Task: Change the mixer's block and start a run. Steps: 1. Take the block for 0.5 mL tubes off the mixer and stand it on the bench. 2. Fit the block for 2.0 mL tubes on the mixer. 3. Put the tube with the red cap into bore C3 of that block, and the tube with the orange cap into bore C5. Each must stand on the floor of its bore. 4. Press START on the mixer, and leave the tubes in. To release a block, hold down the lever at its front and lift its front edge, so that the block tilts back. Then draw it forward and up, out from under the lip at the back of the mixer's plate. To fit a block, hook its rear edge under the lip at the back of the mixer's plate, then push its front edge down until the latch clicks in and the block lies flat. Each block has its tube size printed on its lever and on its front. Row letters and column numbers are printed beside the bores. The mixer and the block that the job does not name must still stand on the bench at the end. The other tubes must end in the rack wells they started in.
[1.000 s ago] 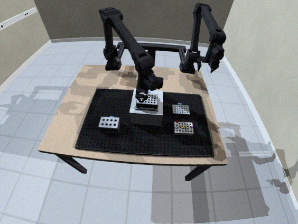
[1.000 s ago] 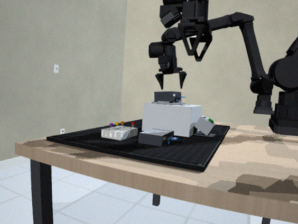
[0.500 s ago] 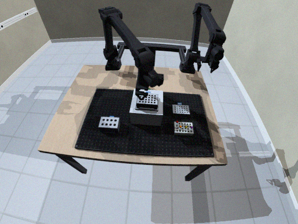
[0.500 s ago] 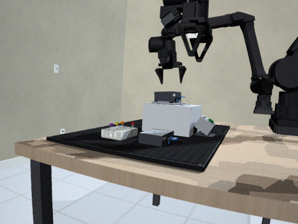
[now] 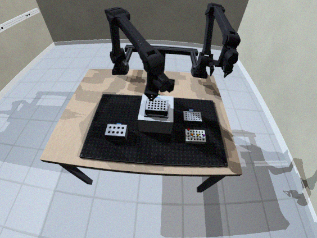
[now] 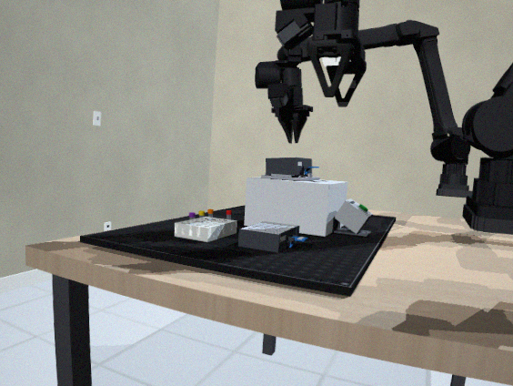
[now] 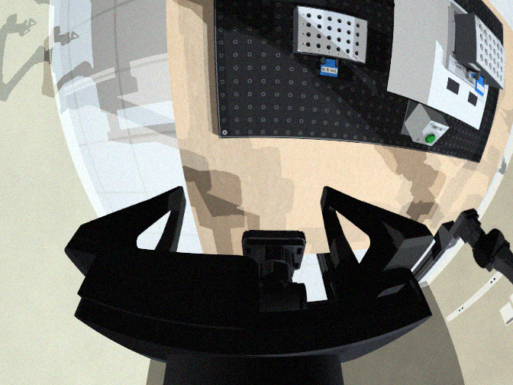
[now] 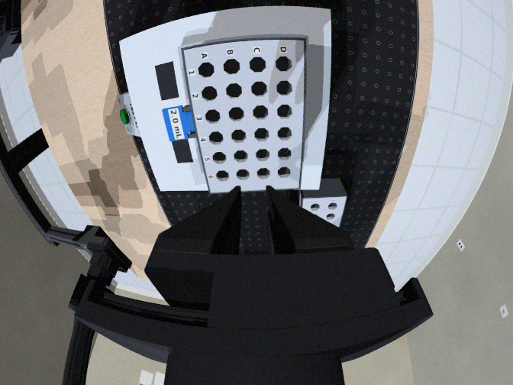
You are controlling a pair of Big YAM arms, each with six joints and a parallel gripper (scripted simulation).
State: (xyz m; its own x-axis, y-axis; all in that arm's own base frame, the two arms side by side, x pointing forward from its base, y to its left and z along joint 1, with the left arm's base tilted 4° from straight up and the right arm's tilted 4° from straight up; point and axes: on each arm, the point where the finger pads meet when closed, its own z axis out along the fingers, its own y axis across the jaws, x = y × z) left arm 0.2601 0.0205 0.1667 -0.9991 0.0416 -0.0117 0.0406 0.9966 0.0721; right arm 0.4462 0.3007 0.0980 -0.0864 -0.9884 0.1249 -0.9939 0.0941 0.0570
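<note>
The 2.0 mL block [image 5: 157, 111] [image 6: 282, 167] [image 7: 465, 41] [image 8: 244, 79] sits on the mixer [image 5: 155, 126] [image 6: 286, 200] and looks flat; its latch is hidden. Its visible bores hold no tubes. The 0.5 mL block [image 6: 259, 241] [image 7: 313, 30] stands on the black board. Red [image 5: 188, 129] [image 6: 228, 212], orange [image 5: 191, 134] [image 6: 210, 211], yellow [image 5: 198, 134] [image 6: 201, 213] and purple [image 5: 203, 135] [image 6: 192, 215] caps show in the rack [image 6: 188, 230]. My right gripper [image 6: 293, 141] [image 8: 253, 193] is above the 2.0 mL block, nearly closed, nothing between its fingers. My left gripper [image 6: 336, 100] [image 7: 253, 194] is open and empty, off to the side.
The START box with its green button [image 6: 363, 208] [image 7: 430, 137] [image 8: 124, 116] stands at the mixer's front. Another block [image 5: 116, 134] [image 8: 325, 188] with larger bores stands on the board, on the mixer's other side from the 0.5 mL block and the rack.
</note>
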